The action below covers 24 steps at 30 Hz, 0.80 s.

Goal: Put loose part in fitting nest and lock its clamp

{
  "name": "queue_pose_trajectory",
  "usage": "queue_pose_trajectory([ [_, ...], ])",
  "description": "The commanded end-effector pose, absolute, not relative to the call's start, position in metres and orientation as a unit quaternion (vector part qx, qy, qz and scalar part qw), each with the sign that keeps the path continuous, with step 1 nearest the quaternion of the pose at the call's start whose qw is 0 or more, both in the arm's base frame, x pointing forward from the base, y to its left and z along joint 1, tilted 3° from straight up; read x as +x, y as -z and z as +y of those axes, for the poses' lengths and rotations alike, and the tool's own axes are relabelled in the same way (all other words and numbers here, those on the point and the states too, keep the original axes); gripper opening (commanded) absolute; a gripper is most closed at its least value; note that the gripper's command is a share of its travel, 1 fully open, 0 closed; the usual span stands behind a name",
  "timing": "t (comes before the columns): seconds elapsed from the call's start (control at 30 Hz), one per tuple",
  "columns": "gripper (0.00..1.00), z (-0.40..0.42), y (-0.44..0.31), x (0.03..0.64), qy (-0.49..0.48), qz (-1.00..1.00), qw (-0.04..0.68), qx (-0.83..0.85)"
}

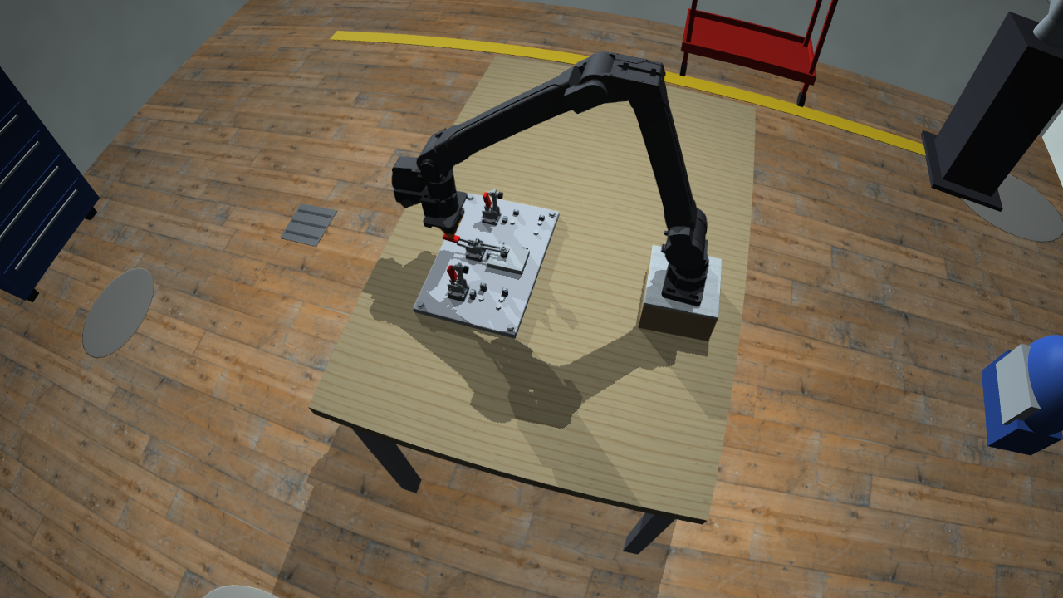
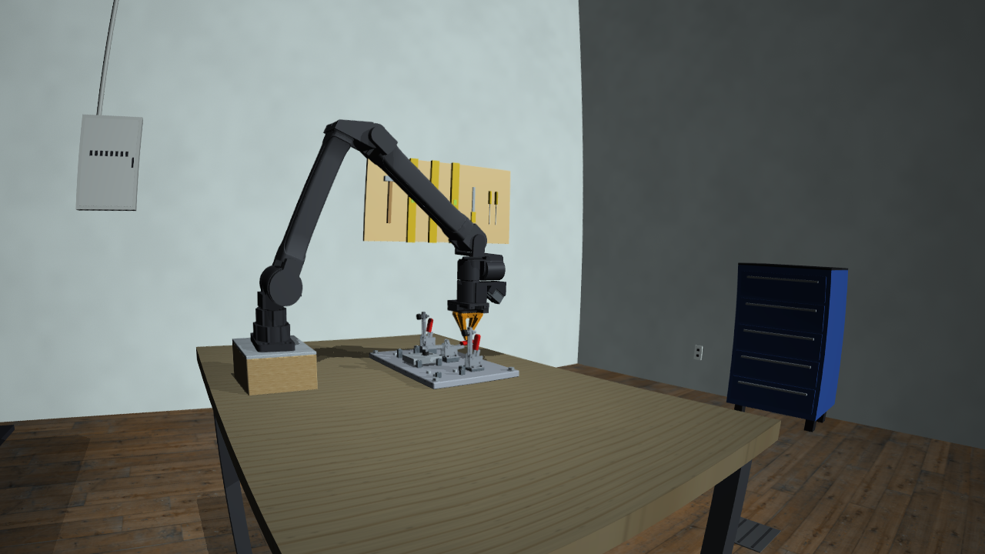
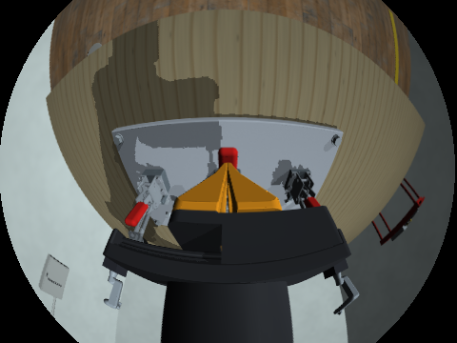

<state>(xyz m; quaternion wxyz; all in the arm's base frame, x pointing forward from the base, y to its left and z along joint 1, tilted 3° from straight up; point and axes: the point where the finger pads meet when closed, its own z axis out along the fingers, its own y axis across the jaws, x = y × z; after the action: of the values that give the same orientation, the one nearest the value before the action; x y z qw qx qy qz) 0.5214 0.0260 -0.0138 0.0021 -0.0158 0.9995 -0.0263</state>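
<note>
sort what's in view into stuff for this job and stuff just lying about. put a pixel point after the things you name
For the job:
- gripper (image 1: 448, 232) (image 2: 465, 337) (image 3: 227, 168)
- part (image 1: 512, 259)
- fixture (image 1: 531, 286) (image 2: 482, 374) (image 3: 281, 135)
- middle clamp (image 1: 474, 248)

Not for it:
- red cart (image 1: 749, 49)
- blue cabinet (image 1: 36, 194) (image 2: 781, 344)
- pegboard (image 2: 380, 231)
- floor grate (image 1: 308, 224) (image 2: 756, 534)
</note>
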Motion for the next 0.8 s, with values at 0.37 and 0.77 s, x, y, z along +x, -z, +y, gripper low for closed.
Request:
queue_pose_trajectory([
  [0.37,0.0,0.028,0.014,0.528,0.027,0.999,0.011,-0.012],
  [0.77,0.0,0.028,0.014,0.528,0.027,0.999,0.011,-0.012],
])
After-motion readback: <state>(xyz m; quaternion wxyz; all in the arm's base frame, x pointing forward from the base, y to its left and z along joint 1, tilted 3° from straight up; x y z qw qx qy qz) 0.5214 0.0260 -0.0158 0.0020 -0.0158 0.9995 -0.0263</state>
